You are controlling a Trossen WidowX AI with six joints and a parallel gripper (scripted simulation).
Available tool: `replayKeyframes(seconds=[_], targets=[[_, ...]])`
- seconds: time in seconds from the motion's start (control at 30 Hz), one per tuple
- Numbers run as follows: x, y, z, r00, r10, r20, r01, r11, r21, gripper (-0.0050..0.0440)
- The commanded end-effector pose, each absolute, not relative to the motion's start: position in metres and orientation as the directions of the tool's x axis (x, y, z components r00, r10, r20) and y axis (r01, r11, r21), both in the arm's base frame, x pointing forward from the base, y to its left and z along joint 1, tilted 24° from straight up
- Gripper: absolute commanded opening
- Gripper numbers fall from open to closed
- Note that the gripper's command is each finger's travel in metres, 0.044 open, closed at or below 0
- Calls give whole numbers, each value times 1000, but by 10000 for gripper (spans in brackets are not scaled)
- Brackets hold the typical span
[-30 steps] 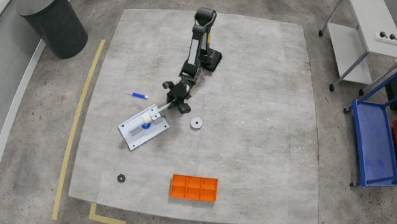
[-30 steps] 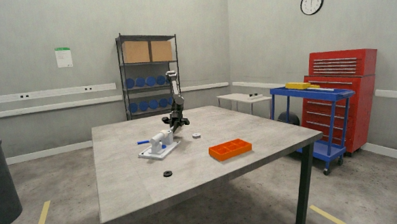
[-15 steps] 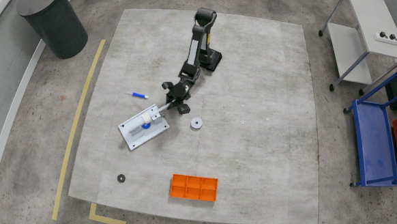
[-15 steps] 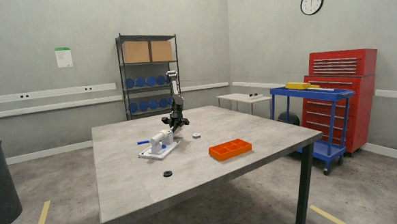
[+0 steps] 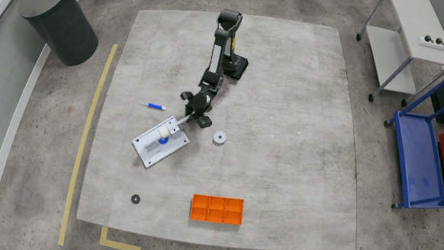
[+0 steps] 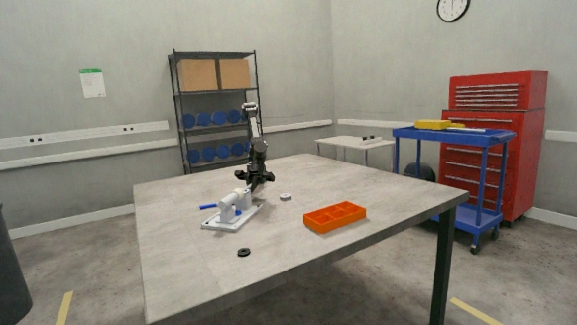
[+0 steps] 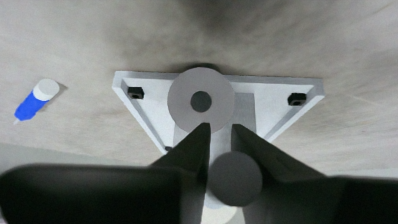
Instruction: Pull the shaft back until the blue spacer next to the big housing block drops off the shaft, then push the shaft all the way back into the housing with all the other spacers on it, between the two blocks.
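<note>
A light grey baseplate (image 5: 159,143) carries the big housing block (image 5: 150,145) and a small block (image 5: 175,131). The grey shaft (image 5: 182,120) sticks out of the small block towards my gripper (image 5: 192,118), which is shut on the shaft's outer end (image 7: 235,178). A cream spacer (image 5: 164,131) sits on the shaft between the blocks. The blue spacer (image 5: 163,140) lies low on the plate beside the big block; I cannot tell whether it touches the shaft. In the wrist view a grey round face with a dark hole (image 7: 201,101) shows beyond my fingertips. The fixture also shows in the exterior view (image 6: 230,212).
A blue and white marker (image 5: 156,106) lies behind the plate and shows in the wrist view (image 7: 36,100). A pale disc (image 5: 220,137) lies right of the plate, a black ring (image 5: 133,197) at the front left, an orange compartment tray (image 5: 217,209) at the front.
</note>
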State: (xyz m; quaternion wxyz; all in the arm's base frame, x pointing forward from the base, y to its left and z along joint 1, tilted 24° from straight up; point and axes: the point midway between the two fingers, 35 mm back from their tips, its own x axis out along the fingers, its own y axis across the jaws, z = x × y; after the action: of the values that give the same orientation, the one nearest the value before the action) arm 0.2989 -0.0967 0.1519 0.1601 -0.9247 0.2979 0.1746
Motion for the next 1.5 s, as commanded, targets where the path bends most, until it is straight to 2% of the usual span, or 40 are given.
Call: replayKeyframes(seconds=[0.0,1.47], targets=[[304,-100,166,773,-503,-386,-604,-769,-209,-50],[311,-107,170,774,-503,-385,-604,-769,-209,-50]])
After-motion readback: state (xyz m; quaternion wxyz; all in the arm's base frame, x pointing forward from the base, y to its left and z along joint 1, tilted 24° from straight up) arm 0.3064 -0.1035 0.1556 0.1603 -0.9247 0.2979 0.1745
